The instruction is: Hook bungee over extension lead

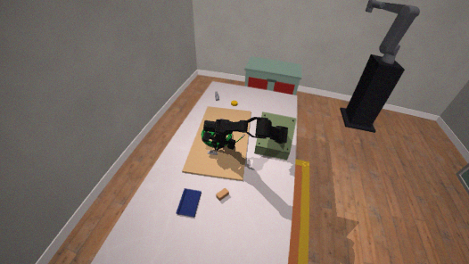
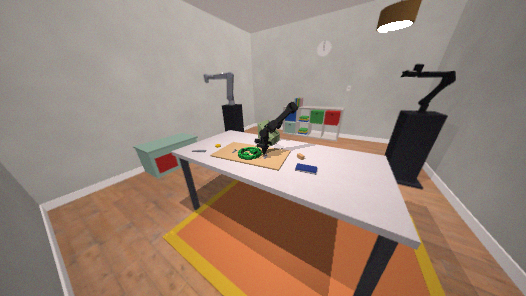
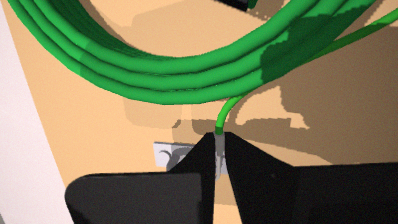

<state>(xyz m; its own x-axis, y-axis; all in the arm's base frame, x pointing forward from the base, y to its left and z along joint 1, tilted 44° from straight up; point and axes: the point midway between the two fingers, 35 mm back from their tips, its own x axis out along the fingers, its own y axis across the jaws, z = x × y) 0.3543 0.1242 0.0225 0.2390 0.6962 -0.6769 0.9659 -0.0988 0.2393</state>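
Observation:
The coiled green extension lead (image 3: 165, 65) lies on the tan board (image 1: 218, 140); it also shows in the exterior view (image 2: 248, 152). A thin green bungee (image 3: 227, 112) runs from the coil down to my gripper (image 3: 218, 139), which is shut on the bungee's grey hook end. A grey tie-down eye (image 3: 170, 154) sits on the board just left of my fingertips, partly hidden by the left finger. In the top view my gripper (image 1: 214, 149) hangs low over the board's near part, beside the coil (image 1: 213, 134). The other eye is not visible.
The arm's green base block (image 1: 274, 136) stands right of the board. A blue book (image 1: 189, 202) and a small tan block (image 1: 222, 193) lie nearer on the white table. A yellow disc (image 1: 234, 103) and a small grey object (image 1: 217, 95) lie at the far end.

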